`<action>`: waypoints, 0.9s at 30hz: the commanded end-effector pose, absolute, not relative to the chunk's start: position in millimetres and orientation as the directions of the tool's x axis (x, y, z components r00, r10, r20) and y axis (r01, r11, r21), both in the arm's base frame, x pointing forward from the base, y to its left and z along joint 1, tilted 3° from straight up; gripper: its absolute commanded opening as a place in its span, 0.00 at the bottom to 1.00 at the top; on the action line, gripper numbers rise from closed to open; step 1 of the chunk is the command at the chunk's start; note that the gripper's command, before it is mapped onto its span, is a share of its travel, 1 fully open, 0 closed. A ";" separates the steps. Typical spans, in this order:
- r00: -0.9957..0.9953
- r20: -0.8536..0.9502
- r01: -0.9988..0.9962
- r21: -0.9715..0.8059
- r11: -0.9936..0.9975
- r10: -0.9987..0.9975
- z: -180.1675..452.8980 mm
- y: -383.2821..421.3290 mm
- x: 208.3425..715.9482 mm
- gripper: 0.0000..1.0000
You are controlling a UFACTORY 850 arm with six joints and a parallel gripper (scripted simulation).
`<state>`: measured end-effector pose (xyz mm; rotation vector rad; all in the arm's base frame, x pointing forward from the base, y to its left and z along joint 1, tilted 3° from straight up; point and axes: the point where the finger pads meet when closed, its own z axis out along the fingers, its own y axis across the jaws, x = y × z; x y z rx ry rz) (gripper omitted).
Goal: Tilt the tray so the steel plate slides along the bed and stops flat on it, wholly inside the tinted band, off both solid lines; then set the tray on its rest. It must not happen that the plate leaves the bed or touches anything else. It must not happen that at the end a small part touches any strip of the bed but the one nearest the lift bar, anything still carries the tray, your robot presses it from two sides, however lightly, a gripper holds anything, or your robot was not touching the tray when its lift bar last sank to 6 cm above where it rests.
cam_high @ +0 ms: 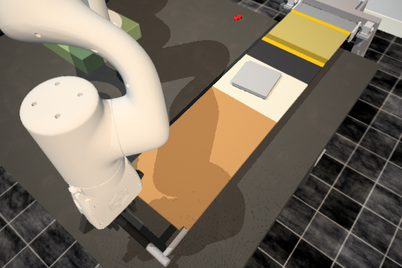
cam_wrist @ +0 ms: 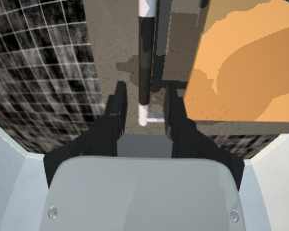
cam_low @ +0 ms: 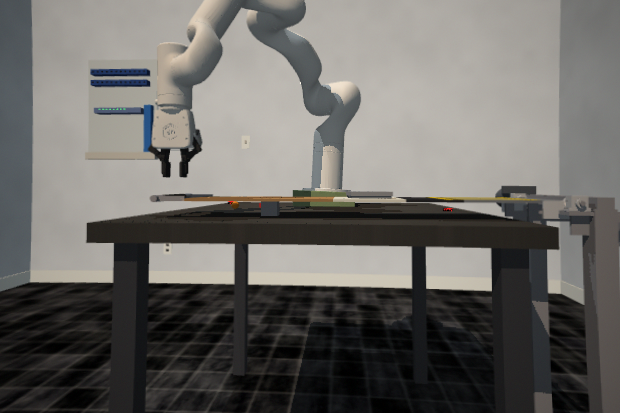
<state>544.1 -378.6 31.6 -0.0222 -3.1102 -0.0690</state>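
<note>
The long tray (cam_high: 207, 147) lies nearly level over the table, hinged at its far end. The grey steel plate (cam_high: 256, 78) lies flat on the cream section of the bed, short of the dark strip (cam_high: 286, 61). The yellow tinted band (cam_high: 307, 35) between two solid yellow lines lies beyond that. My gripper (cam_low: 174, 171) hangs open and empty a short way above the tray's handle bar (cam_low: 167, 197). In the wrist view the handle bar (cam_wrist: 145, 47) runs below the gap between my fingers, apart from them.
A small grey rest block (cam_low: 269, 208) stands on the table under the tray. The grey hinge mount (cam_high: 325, 1) sits past the table's far edge. The arm's green base block (cam_high: 87, 56) and a small red marker (cam_high: 238, 17) are on the table.
</note>
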 end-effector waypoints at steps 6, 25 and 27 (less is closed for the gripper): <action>-0.999 0.029 0.015 0.043 0.999 0.014 18.9 -378.9 545.0 0.40; -0.999 0.029 0.015 0.043 0.999 0.014 0.5 -378.5 545.1 0.40; -0.999 0.029 0.015 0.043 0.999 0.014 0.1 -378.5 545.1 0.40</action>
